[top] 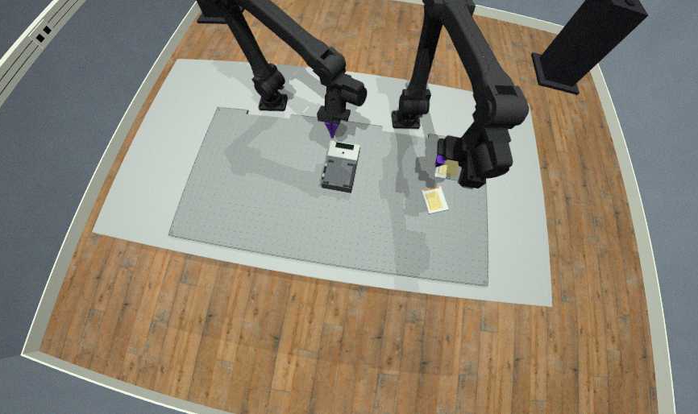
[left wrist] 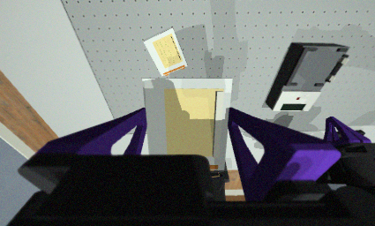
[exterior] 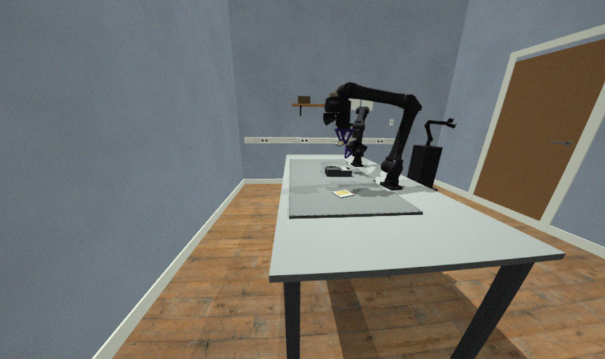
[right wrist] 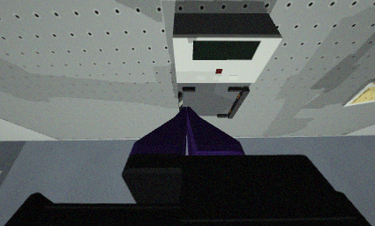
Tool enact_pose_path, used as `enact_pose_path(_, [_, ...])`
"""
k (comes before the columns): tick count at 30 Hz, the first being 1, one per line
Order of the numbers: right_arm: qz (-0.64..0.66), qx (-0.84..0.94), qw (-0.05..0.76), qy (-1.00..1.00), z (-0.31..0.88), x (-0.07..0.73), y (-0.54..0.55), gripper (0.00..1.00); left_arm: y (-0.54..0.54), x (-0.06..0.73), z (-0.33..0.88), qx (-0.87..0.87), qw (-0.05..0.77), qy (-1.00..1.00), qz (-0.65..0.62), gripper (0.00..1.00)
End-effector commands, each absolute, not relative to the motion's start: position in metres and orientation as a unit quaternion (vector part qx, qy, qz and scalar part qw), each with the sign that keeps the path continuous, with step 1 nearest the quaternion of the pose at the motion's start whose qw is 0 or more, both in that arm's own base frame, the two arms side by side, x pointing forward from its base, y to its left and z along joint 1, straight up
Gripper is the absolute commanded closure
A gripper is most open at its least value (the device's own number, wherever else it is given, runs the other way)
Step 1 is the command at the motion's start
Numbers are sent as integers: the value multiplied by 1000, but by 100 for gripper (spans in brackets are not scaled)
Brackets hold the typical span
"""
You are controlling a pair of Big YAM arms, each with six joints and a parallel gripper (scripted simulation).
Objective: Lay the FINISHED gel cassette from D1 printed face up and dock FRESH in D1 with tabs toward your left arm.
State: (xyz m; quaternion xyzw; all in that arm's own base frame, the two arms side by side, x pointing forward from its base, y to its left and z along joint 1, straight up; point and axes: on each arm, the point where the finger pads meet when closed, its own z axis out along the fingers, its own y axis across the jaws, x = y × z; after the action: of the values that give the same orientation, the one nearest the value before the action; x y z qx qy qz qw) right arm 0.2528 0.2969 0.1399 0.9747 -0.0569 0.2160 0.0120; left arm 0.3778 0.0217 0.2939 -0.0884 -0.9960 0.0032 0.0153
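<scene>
A pale table (top: 135, 205) (exterior: 385, 240) (left wrist: 35, 75) (right wrist: 0, 128) bears a grey pegboard deck (top: 269, 205) (exterior: 304, 204) (left wrist: 119, 44) (right wrist: 97, 79), with both my arms rooted along one long edge. On the deck, toward the short edge on my left arm's side, the gel cassette I take for FINISHED (top: 434, 200) (exterior: 343, 193) (left wrist: 168, 50) (right wrist: 370, 94) lies flat, printed face up, apparently placed there to free the bay. The dock D1 (top: 340, 173) (exterior: 336, 171) (left wrist: 315, 66) (right wrist: 207, 97) sits well in from the table's corners, its bay bare and its white end toward my arms' edge.

Above the deck, nearer that same short edge than the dock is, I hold what I judge to be FRESH (top: 450, 168) (exterior: 339, 143) (left wrist: 187, 132). My left pincer (top: 442, 165) (exterior: 341, 140) (left wrist: 187, 113) stands wide, closed on its two side edges, likely so that face and comb go unsqueezed. I cannot tell whether the comb is fully seated.

My right pincer (top: 331, 131) (exterior: 347, 154) (left wrist: 329, 117) (right wrist: 186, 112) is narrow, fingertips together and holding nothing, poised off the dock's white end, perhaps to steady it or press. Docking remains; I judge that tabs must lead, since a crooked push could shift the loose dock.
</scene>
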Motion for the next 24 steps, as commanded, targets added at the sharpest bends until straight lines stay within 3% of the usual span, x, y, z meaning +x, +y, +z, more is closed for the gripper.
enact_pose_path(1, [219,974,11,-57,138,260,301,100,24,387,313,-83,-3,-997,-1,100])
enact_pose_path(24, [219,974,11,-57,110,260,301,100,24,387,313,-83,-3,-997,-1,100])
